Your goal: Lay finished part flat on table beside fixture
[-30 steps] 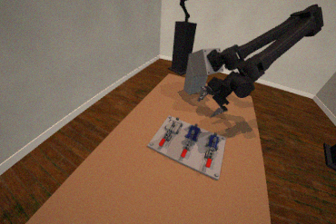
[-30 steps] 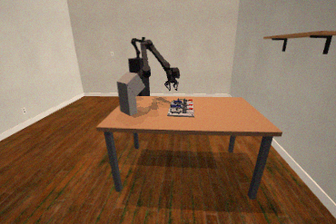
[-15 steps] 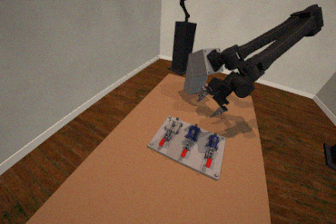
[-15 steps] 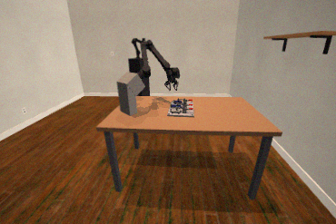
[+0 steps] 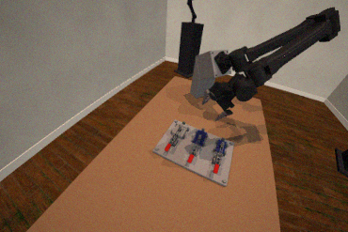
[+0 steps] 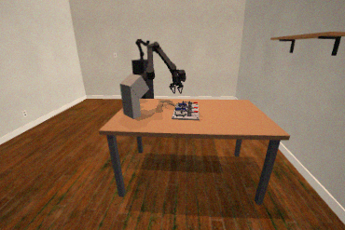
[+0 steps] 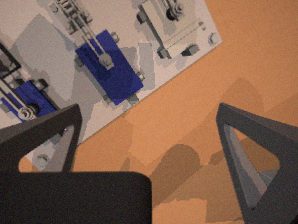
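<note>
Plainly, from the top view, the arm (image 5: 287,46) (image 6: 163,57) reaches in with its pincer (image 5: 214,108) (image 6: 177,91) (image 7: 149,111) hanging above the table (image 5: 118,182) (image 6: 233,115) (image 7: 260,60), off the side of the fixture (image 5: 202,170) (image 6: 186,118) (image 7: 45,37) where the workpieces sit. Three red handles mark the clamps, all pointing away from the pincer; the pale finished part (image 5: 180,131) (image 7: 172,37) sits at one end of the row, still in the fixture, and the two blue blanks fill the other places, one in the middle (image 5: 199,136) (image 7: 117,82) and one at the far end (image 5: 220,146) (image 7: 37,100). A grey angled block (image 5: 202,76) (image 6: 131,99) stands near the arm. Over in the exterior view, I see the fingers pointing down, well above the tabletop, and the fixture lying flat with the grey block upright well apart from it; the parts are too small there to make out their details. Up close in the wrist view, the pincer is released, fingers spread wide with nothing between them. The blanks show to the left, each beneath a clamp tip, while the finished part lies near the plate's corner, a clamp tip over it too, with pegs around its edges.
</note>
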`<state>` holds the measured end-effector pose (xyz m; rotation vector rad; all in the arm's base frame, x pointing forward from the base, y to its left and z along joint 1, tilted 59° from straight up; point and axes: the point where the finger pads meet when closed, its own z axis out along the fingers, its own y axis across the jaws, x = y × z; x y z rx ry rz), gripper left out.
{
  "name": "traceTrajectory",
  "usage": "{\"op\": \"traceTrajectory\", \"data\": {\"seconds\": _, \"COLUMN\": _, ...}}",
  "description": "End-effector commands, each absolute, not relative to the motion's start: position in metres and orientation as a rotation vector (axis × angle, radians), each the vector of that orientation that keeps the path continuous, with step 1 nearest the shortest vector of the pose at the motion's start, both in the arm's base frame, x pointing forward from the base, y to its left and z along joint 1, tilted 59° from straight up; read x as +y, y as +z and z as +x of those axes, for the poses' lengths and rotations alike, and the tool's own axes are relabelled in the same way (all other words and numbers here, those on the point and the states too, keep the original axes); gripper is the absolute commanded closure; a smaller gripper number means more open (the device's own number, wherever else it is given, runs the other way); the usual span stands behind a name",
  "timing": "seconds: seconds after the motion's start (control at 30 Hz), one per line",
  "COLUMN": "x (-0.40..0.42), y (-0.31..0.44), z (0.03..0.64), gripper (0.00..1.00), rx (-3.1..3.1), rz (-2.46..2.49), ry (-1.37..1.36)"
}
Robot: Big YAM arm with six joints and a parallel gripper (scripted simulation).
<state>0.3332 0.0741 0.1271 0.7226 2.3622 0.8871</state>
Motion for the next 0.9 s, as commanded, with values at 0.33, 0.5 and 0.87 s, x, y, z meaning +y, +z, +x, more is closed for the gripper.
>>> {"op": "traceTrajectory", "data": {"seconds": 0.33, "x": 0.0705, "y": 0.1321, "z": 0.3433, "gripper": 0.0, "rx": 2.395, "rz": 0.598, "ry": 0.839}}
{"op": "traceTrajectory", "data": {"seconds": 0.5, "x": 0.0705, "y": 0.1325, "z": 0.3433, "gripper": 0.0, "rx": 2.394, "rz": 0.603, "ry": 0.841}}
{"op": "traceTrajectory", "data": {"seconds": 0.87, "x": 0.0711, "y": 0.1347, "z": 0.3449, "gripper": 0.0, "rx": 2.391, "rz": 0.599, "ry": 0.842}}
